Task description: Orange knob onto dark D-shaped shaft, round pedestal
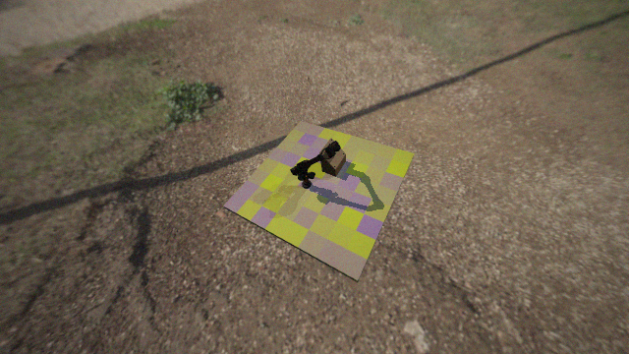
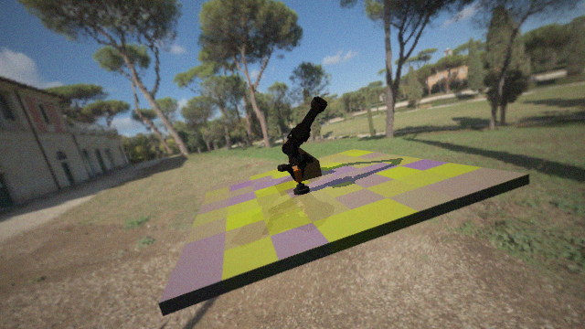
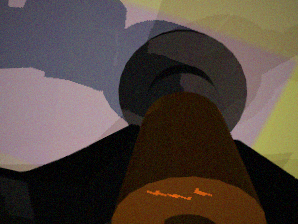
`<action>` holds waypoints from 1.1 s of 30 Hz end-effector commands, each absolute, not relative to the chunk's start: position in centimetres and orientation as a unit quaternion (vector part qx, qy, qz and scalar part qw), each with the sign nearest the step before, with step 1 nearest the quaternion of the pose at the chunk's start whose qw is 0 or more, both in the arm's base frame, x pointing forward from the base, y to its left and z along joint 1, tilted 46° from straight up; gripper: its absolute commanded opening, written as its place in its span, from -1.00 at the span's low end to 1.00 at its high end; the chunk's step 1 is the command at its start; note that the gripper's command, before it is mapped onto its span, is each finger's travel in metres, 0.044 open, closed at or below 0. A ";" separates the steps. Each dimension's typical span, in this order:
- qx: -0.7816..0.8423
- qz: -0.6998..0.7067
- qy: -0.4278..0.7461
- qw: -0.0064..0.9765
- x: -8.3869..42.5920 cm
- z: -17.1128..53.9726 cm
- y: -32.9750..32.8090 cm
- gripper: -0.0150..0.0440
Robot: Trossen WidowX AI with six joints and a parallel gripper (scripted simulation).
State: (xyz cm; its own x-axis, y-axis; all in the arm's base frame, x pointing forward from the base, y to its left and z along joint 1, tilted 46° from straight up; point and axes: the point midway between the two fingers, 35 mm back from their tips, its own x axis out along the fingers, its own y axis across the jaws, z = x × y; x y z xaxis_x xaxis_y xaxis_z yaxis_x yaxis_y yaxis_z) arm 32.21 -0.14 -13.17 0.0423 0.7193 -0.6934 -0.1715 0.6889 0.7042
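Note:
The orange knob (image 2: pixel 297 173) (image 3: pixel 185 155) is upright between the fingers of my gripper (image 3: pixel 183 141), which is shut on it. Its far end reaches over the middle of the dark round pedestal (image 1: pixel 307 185) (image 2: pixel 301 190) (image 3: pixel 132 82). In the exterior view the knob stands above the pedestal, with a short dark part between them. The wrist view shows a dark round step at the pedestal's middle, partly behind the knob. The shaft's flat side and the contact between knob and shaft are hidden. In the top view the knob cannot be made out.
A brown angular block (image 1: pixel 334 162) (image 2: pixel 313 168) stands at the arm's base, behind the pedestal in the exterior view. Both stand on a patchwork board (image 1: pixel 334 238) (image 2: pixel 366 219) of yellow, purple and tan squares with a dark edge. The arm's shadow falls across it.

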 end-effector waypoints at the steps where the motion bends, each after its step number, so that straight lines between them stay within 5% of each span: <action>1: 0.221 0.325 0.609 0.688 32.2 -12.9 -0.3 -0.49; 33: 0.221 0.326 0.609 0.688 32.4 -13.2 0.0 -0.49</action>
State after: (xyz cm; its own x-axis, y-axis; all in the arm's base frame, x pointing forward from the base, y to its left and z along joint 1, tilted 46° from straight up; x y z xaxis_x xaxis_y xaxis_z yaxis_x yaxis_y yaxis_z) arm 32.34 -0.05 -13.16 0.0447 0.7177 -0.6949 -0.1817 0.6899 0.7008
